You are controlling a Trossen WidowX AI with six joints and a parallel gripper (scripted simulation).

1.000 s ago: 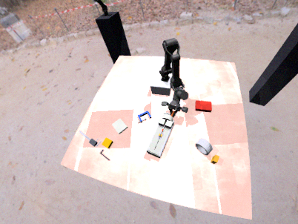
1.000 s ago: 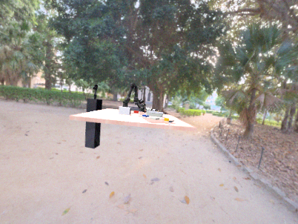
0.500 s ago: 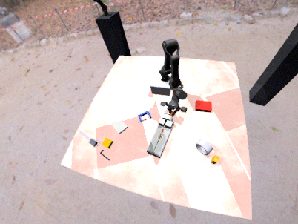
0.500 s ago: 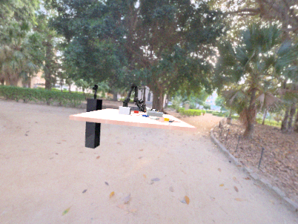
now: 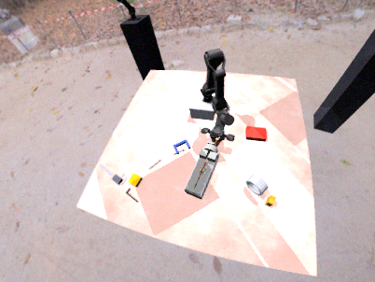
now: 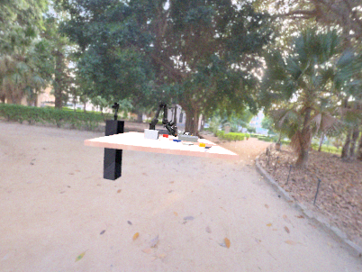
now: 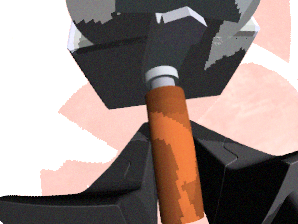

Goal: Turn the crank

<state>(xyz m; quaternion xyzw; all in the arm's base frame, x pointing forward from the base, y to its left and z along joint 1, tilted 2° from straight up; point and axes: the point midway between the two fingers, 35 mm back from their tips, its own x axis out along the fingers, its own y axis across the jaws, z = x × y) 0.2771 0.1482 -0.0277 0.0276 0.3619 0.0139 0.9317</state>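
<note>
The grey slide machine (image 5: 201, 174) (image 6: 188, 138) lies on the table's middle, long and narrow, with a red pointer (image 5: 203, 165) on its top track. The brass zero marks are too small to make out. Its crank sits at the far end under my gripper (image 5: 215, 138). In the wrist view my gripper (image 7: 164, 127) is shut on the orange crank handle (image 7: 174, 152), which sticks out from the dark crank arm (image 7: 169, 36) and grey housing (image 7: 100, 3).
On the table (image 5: 280, 224) lie a red block (image 5: 256, 133), a blue clamp (image 5: 179, 144), a white tape roll (image 5: 256, 184), two yellow cubes (image 5: 135, 179) (image 5: 270, 201), a grey box (image 5: 201, 112) and small tools (image 5: 112, 175). Black posts (image 5: 142, 44) (image 5: 347, 93) stand beside it.
</note>
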